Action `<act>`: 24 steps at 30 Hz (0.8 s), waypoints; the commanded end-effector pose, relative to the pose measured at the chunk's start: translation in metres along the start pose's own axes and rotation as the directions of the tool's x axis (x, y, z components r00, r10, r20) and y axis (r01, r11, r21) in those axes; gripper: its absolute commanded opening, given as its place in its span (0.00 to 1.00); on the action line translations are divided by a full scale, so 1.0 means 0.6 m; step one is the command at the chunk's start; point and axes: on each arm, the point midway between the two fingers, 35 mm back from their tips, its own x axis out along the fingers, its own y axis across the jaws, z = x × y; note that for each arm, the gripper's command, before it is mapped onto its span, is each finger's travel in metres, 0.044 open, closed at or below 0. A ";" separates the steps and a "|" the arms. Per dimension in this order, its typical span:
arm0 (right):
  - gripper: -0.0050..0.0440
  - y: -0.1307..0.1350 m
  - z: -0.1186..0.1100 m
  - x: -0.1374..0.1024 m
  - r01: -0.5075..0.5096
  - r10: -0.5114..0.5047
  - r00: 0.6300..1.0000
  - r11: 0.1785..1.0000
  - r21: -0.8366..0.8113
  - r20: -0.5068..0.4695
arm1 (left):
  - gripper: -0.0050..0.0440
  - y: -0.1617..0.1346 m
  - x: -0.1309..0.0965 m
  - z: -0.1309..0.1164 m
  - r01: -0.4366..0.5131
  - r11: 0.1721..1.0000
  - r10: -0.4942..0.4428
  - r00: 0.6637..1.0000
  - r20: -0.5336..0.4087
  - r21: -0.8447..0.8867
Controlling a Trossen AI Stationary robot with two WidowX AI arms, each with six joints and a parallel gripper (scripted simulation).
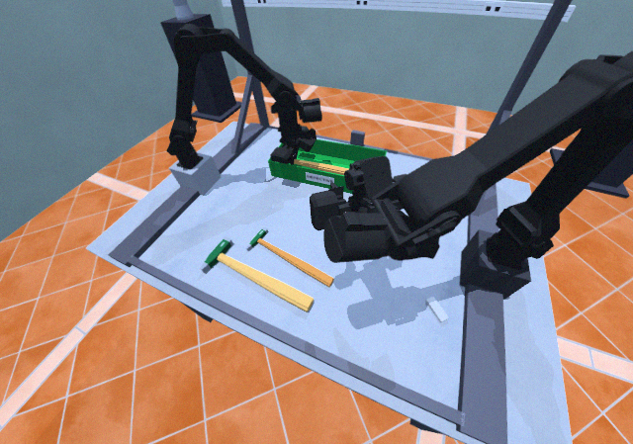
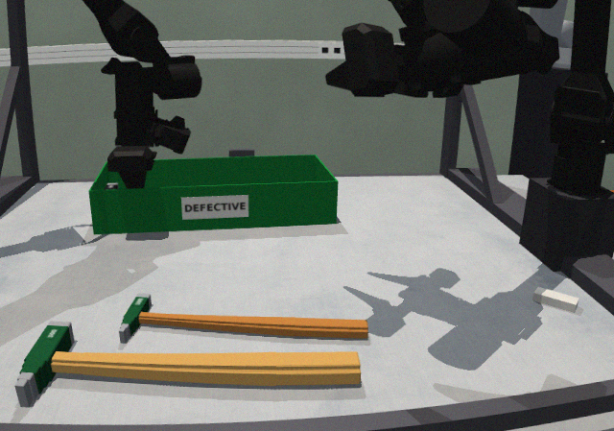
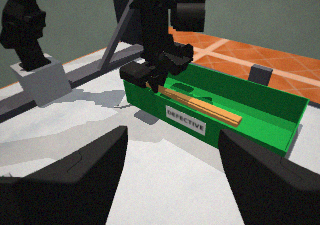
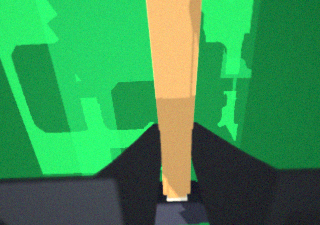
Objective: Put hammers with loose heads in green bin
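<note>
My right gripper [image 1: 289, 163] [image 2: 133, 186] [image 3: 158, 91] [image 4: 174, 130] is shut on the handle of a hammer [image 1: 321, 167] [image 3: 210, 107] [image 4: 174, 45]. It points down inside the left end of the green bin [image 1: 286, 174] [image 2: 149, 213] [image 4: 285, 85]. The held hammer lies lengthwise within the bin walls; its head is mostly hidden, and floor contact cannot be told. A large yellow-handled hammer [image 1: 265, 281] [image 2: 208, 369] and a smaller orange-handled hammer [image 1: 296, 261] [image 2: 247, 323], both green-headed, lie on the table. My left gripper [image 2: 337, 77] [image 3: 173, 135] is open and empty, raised above the table.
A small white block [image 1: 437, 310] [image 2: 557, 299] lies near the left arm's base. A grey block [image 1: 357, 136] [image 2: 241, 153] [image 3: 260, 74] stands behind the bin. Frame rails [image 1: 484, 357] edge the table. The left arm hangs over the table in front of the bin's right end.
</note>
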 end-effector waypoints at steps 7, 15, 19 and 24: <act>0.18 0.004 0.013 -0.013 -0.019 0.018 0.999 1.000 0.001 0.040 | 0.60 0.004 -0.003 0.015 -0.006 0.999 0.006 1.000 0.003 0.034; 0.18 0.004 0.012 0.019 -0.016 0.016 0.999 1.000 0.001 0.035 | 0.60 0.004 -0.003 0.015 -0.006 0.999 0.006 1.000 0.003 0.034; 0.18 0.004 0.011 0.031 -0.016 0.016 0.999 1.000 0.001 0.036 | 0.60 0.004 -0.003 0.015 -0.006 0.999 0.006 1.000 0.003 0.034; 0.18 0.003 0.008 0.044 -0.014 0.014 0.999 1.000 0.001 0.032 | 0.60 0.004 -0.003 0.015 -0.006 0.999 0.006 1.000 0.003 0.034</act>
